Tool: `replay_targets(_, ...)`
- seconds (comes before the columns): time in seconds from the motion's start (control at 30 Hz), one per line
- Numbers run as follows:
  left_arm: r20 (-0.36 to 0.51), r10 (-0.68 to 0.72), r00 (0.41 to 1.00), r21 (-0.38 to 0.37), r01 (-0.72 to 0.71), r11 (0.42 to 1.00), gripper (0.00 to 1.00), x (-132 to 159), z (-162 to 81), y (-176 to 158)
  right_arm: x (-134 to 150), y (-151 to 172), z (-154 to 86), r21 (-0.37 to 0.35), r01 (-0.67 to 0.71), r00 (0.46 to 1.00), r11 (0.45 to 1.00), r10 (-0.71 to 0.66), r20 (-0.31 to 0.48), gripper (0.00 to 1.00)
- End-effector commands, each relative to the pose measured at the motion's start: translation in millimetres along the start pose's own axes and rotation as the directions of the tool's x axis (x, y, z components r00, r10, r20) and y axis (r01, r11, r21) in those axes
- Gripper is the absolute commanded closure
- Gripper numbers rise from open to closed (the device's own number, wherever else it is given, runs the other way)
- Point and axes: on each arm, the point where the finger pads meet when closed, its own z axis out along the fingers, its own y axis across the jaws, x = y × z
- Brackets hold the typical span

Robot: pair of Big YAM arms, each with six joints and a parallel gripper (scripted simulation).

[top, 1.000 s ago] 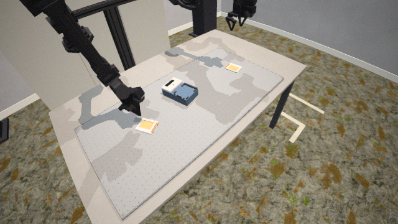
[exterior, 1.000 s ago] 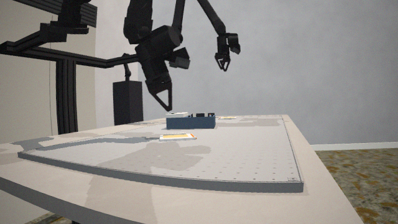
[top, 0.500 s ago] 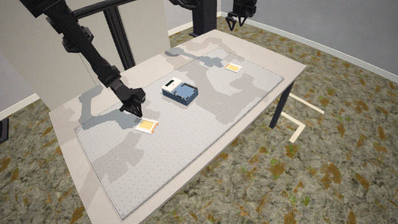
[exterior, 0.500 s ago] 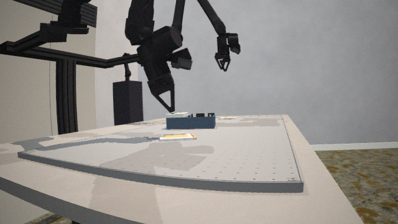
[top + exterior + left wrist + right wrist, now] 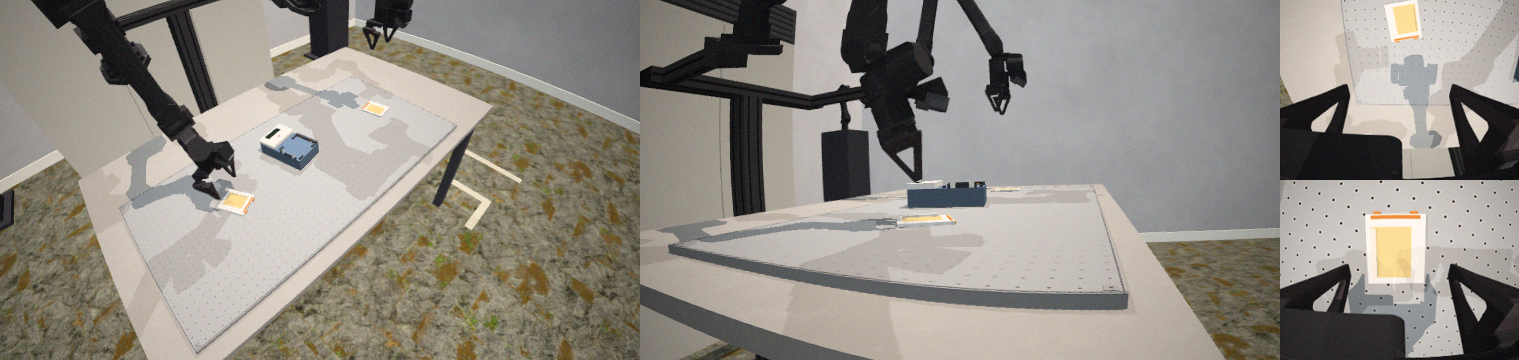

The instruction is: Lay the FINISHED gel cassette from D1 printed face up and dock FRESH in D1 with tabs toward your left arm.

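The dock D1 (image 5: pixel 290 146) is a blue box with a white end block, near the deck's middle; its bay shows only a blue floor. It also shows in the exterior view (image 5: pixel 946 194). One cassette (image 5: pixel 236 201), yellow in a white frame with orange tabs, lies flat on the deck, just below my right gripper (image 5: pixel 220 177). In the right wrist view the gripper (image 5: pixel 1399 268) is open and empty above this cassette (image 5: pixel 1393 252). A second cassette (image 5: pixel 375 108) lies flat at the deck's far end. My left gripper (image 5: pixel 379 35) hangs open and empty high above it (image 5: pixel 1403 21). I cannot tell which cassette is FRESH.
The grey perforated deck (image 5: pixel 280 200) covers most of the table top. A black frame post (image 5: pixel 192 60) and a dark column (image 5: pixel 845 165) stand behind the table. The table's edges drop to the floor on all sides.
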Motion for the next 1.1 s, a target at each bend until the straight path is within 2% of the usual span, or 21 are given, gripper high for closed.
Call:
replay_targets(0.0, 0.003, 0.019, 1.0, 0.001, -0.019, 1.0, 0.0, -4.3, -3.3, -3.9, -2.3, -0.4, -1.1, 0.001, 0.001, 1.0, 1.0, -0.001, 0.005, 0.02)
replay_targets(1.07, 0.003, 0.019, 1.0, 0.001, -0.019, 1.0, 0.0, -4.3, -3.3, -3.9, 3.1, 0.7, 7.7, -0.019, 0.006, 1.0, 1.0, -0.006, -0.022, 0.02)
